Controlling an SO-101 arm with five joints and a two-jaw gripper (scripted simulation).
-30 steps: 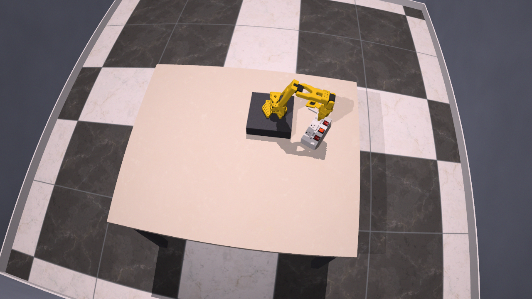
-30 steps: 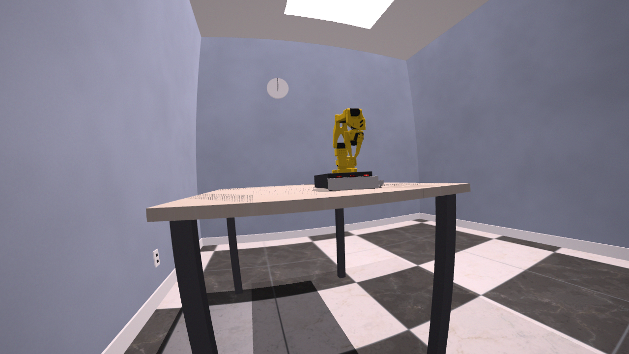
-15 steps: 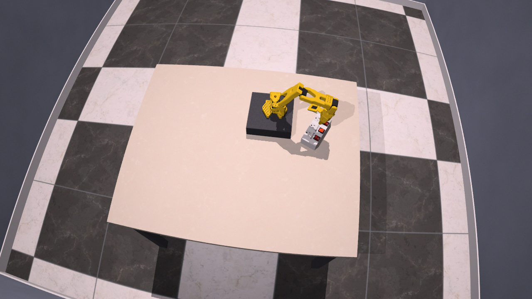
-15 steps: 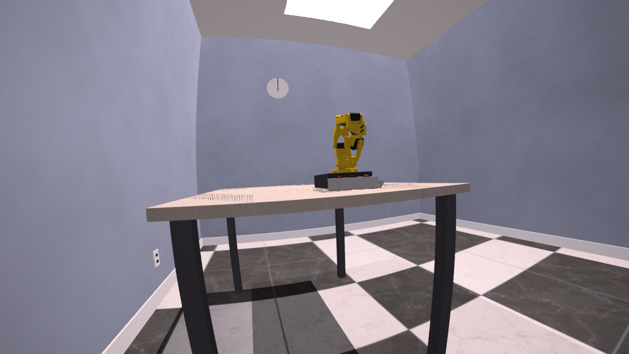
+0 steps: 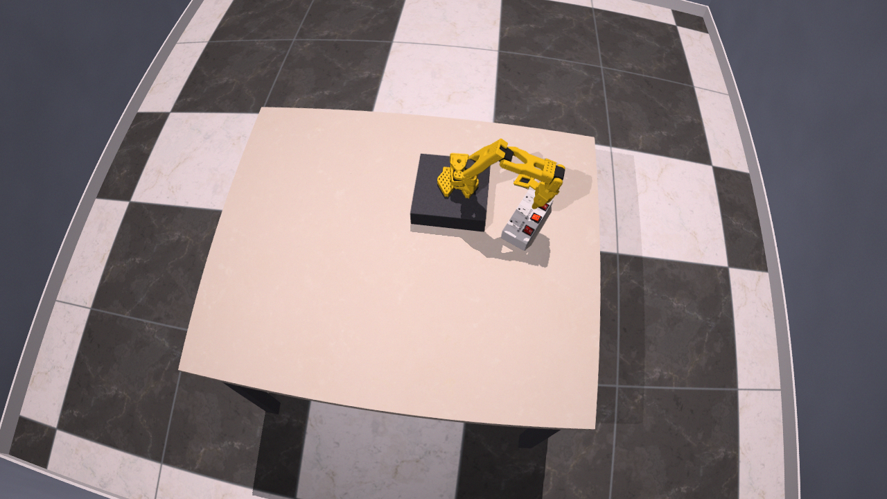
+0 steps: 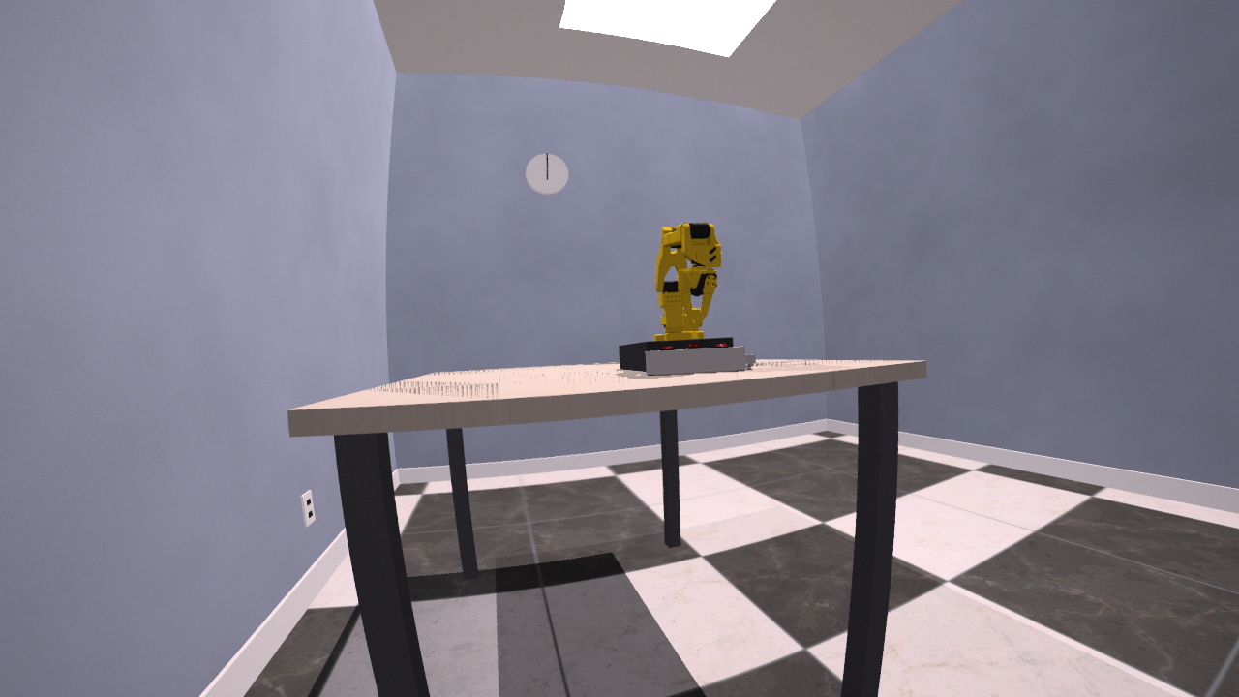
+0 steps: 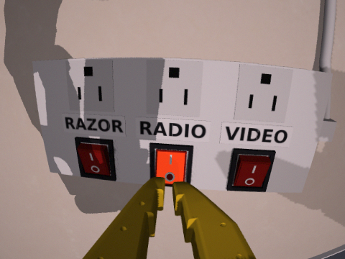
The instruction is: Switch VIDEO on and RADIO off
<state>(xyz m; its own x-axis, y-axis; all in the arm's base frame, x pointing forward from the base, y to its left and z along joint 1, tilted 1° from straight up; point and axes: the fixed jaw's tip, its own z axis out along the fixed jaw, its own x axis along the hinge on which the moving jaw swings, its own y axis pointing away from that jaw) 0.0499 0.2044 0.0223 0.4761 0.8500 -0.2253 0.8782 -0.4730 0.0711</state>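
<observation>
The white power strip (image 7: 182, 122) lies face up on the table, with three rocker switches labelled RAZOR, RADIO and VIDEO. The RADIO switch (image 7: 171, 164) glows bright red. The RAZOR switch (image 7: 95, 158) and the VIDEO switch (image 7: 251, 170) are dark red. My gripper (image 7: 168, 186) is shut and empty, its tips at the lower edge of the RADIO switch. In the overhead view the strip (image 5: 527, 224) lies right of the arm's base and the gripper (image 5: 542, 203) is over its far half. The strip also shows in the low side view (image 6: 695, 358).
The black base block (image 5: 450, 190) of the arm stands just left of the strip. The strip's grey cord stub (image 7: 327, 29) sticks out at the VIDEO end. The table's right edge is close to the strip.
</observation>
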